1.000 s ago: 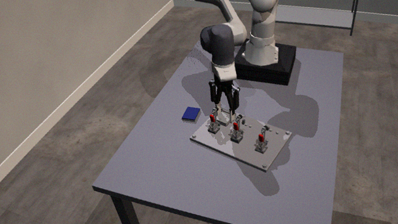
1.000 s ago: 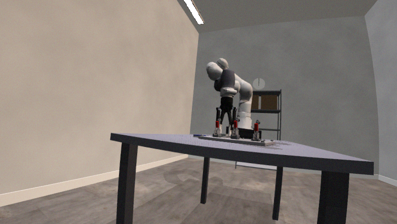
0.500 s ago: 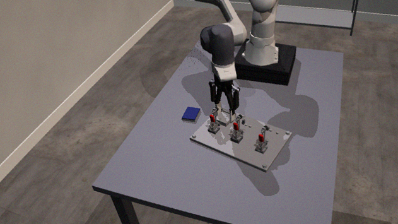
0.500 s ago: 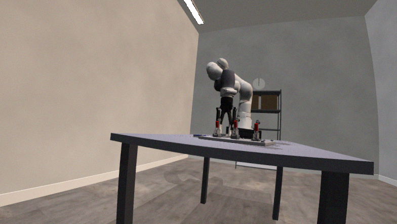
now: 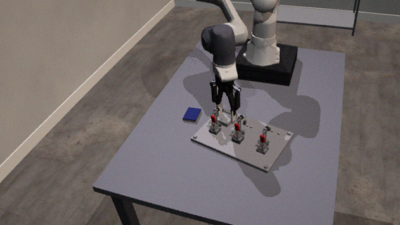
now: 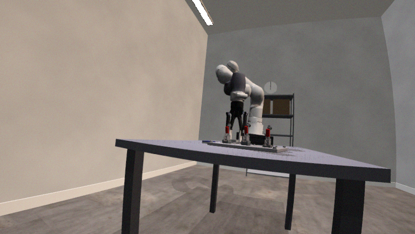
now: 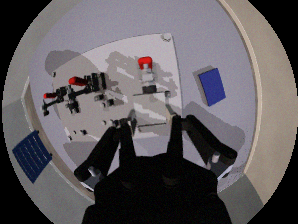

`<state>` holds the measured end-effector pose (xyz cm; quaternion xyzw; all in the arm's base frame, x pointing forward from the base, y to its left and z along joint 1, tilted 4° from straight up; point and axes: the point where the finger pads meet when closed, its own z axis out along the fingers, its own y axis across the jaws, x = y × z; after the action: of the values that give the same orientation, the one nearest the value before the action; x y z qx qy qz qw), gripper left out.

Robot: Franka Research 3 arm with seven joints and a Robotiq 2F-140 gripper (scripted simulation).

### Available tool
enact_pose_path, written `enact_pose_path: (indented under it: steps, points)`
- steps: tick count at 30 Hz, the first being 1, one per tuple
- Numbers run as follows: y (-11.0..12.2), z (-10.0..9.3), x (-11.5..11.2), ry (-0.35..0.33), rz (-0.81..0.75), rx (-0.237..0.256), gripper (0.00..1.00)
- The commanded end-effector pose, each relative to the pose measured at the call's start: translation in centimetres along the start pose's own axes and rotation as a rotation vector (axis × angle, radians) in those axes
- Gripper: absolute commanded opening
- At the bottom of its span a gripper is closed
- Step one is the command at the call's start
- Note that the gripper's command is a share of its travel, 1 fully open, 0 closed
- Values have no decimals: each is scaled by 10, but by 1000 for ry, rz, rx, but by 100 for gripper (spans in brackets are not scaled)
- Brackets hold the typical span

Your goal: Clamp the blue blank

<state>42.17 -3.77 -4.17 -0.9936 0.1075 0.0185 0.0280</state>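
The hand (image 5: 227, 112) points straight down over the far-left nest of the fixture plate (image 5: 229, 153), its fingers clamped on the long sides of a pale grey part (image 7: 154, 104), the finished part, which sits in or just above that nest, I cannot tell which; in the wrist view the part lies at twelve o'clock from the hand, with the nest's clamp (image 7: 145, 72) beyond it, its red handle upright; at nine to ten o'clock in that view stand the two other clamps (image 7: 61, 98), their red handles also raised; in the top view the three clamps (image 5: 236, 131) run in a row from ten o'clock toward four o'clock across the plate; the blue blank (image 5: 192, 113) lies flat on the counter (image 5: 154, 174) at nine o'clock from the hand in the top view, well apart from the plate's edge, and at two o'clock in the wrist view (image 7: 212, 86); the arm's black base (image 5: 289, 56) stands at one o'clock from the hand in the top view, near the counter's far edge; behind it a dark shelf rack (image 5: 356, 1) stands against the grey wall.
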Motion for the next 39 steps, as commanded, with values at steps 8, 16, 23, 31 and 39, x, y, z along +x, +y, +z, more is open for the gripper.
enact_pose_path:
  steps: [8, 16, 23, 31, 39]
  points:
    - [0, -14, 1, 2, 5, 1, 0]
    - [0, -25, 1, 2, 5, 1, 0]
    - [0, -33, 1, 2, 5, 1, 0]
    - [0, -35, 1, 2, 5, 1, 0]
    - [0, -46, -2, 2, 5, 1, 0]
